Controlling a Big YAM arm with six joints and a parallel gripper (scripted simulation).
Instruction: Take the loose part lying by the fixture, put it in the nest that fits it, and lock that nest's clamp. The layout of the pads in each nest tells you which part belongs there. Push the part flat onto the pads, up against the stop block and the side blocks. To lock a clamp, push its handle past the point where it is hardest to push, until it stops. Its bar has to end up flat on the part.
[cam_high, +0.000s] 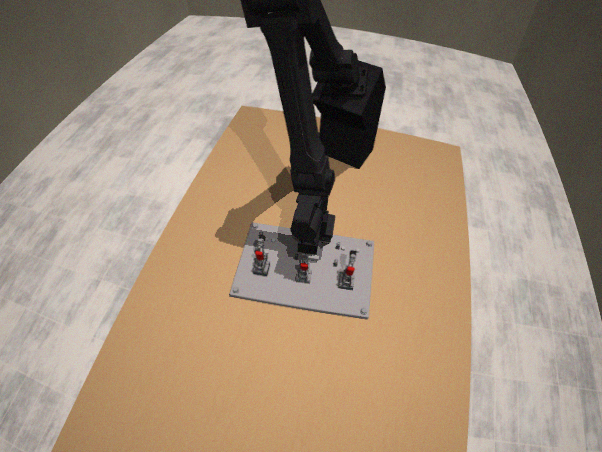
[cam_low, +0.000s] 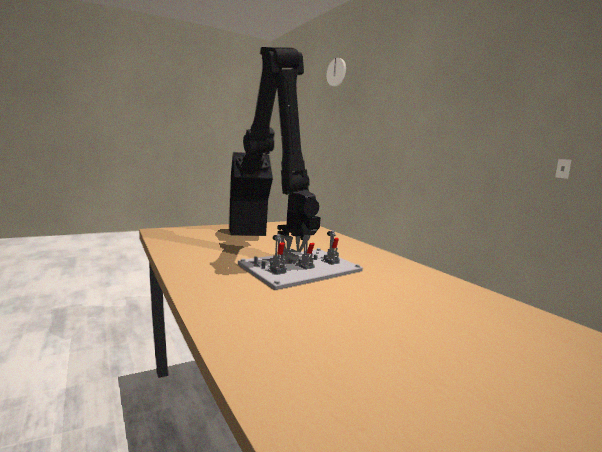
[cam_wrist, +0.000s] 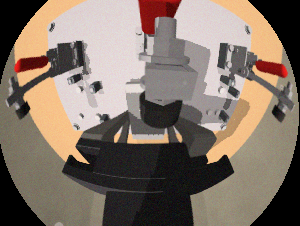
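The gripper (cam_wrist: 149, 131) (cam_low: 298, 246) is shut on a light grey, stepped part (cam_wrist: 134, 106). It holds the part low over the middle nest of the grey fixture plate (cam_high: 300, 299) (cam_low: 318, 278) (cam_wrist: 112, 55), behind the middle clamp. That clamp's red handle (cam_high: 304, 267) (cam_low: 311, 248) (cam_wrist: 159, 12) stands up and its bar is raised; its black tip (cam_wrist: 161, 111) overlaps the part in the wrist view. The middle nest's pads and the part's underside are hidden, so I cannot tell whether the part touches the pads.
The two outer clamps, with red handles (cam_high: 259, 255) (cam_high: 350, 271) (cam_wrist: 31, 64) (cam_wrist: 271, 68), also have raised bars. Small dark blocks (cam_wrist: 96, 86) (cam_wrist: 230, 85) and round pads stand in their nests. The plate lies on the tan table (cam_high: 280, 380) (cam_low: 400, 360).
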